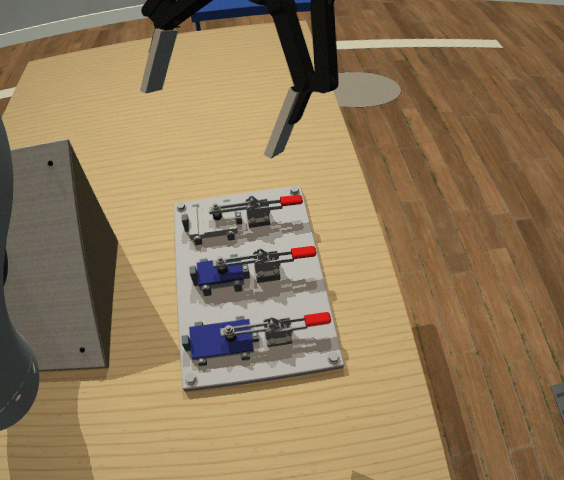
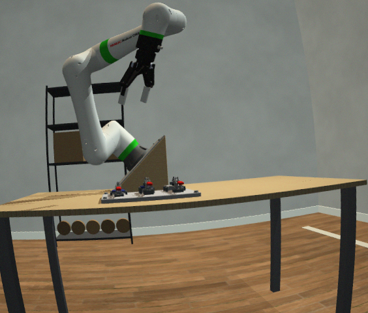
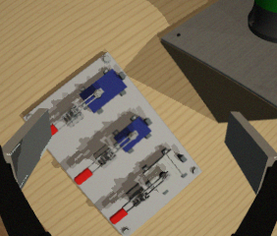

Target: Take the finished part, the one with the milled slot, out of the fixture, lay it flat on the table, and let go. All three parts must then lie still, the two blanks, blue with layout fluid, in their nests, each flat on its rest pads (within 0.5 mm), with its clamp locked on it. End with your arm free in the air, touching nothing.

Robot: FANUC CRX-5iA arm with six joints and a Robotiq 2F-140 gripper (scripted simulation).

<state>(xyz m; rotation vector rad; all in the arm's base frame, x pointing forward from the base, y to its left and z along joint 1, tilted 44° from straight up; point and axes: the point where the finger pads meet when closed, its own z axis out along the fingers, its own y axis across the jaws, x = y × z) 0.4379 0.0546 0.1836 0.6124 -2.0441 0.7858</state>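
Observation:
A grey fixture plate [image 1: 309,295] [image 2: 177,194] [image 3: 157,205] lies on the wooden table [image 1: 117,134]. It holds three nests in a row, each with a red-handled toggle clamp lying over its part. The finished part [image 1: 204,219] [image 3: 176,164], bare grey metal with a slot, sits in the far nest under its clamp [image 1: 291,199]. Two blue blanks [image 1: 214,271] [image 1: 214,338] sit in the middle and near nests; they also show in the wrist view [image 3: 134,134] [image 3: 107,88]. My gripper [image 1: 211,122] [image 2: 132,100] [image 3: 138,126] is wide open and empty. It hangs high above the table, beyond the plate's far end.
The robot's grey wedge pedestal [image 1: 55,258] [image 2: 150,162] [image 3: 231,59] stands on the table just left of the plate. The table's right edge runs close to the plate's clamp-handle side. A black shelf rack [image 2: 51,134] stands behind the table.

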